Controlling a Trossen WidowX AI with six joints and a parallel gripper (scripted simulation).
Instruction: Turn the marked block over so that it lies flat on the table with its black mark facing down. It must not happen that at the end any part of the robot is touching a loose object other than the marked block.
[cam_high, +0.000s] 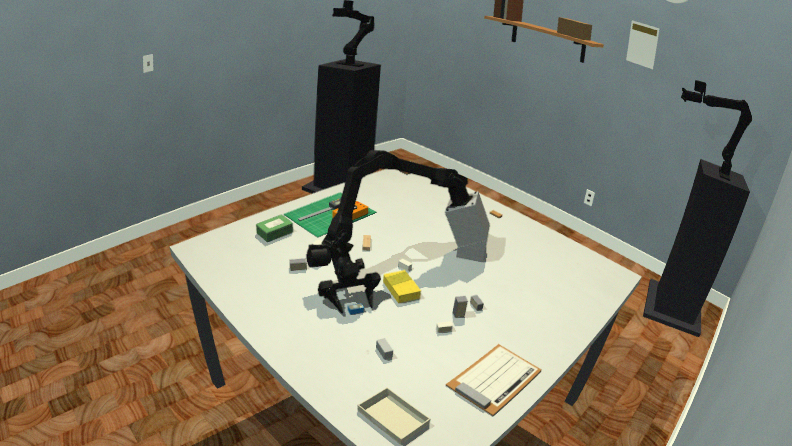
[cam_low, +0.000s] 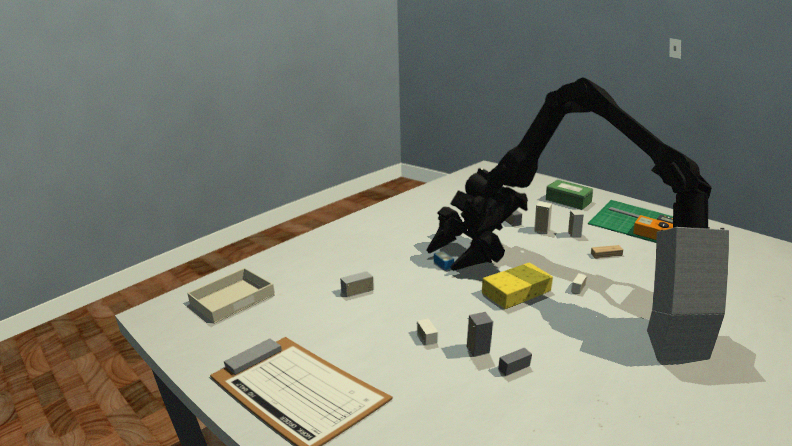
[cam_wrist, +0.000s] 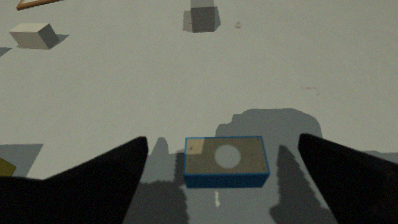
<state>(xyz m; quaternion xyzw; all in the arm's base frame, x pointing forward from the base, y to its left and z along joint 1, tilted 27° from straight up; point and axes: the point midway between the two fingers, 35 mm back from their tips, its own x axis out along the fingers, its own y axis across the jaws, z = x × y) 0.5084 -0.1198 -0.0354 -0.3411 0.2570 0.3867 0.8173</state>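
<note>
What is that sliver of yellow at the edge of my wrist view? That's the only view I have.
Observer: A yellow sponge, lying flat on the table close beside the gripper.
Operator: How low are my fingertips?
Observer: In the exterior view they sit close to the table, open, either side of the blue block.
Operator: Anything tall near the arm?
Observer: Two upright blocks stand behind it, near a green box.
</note>
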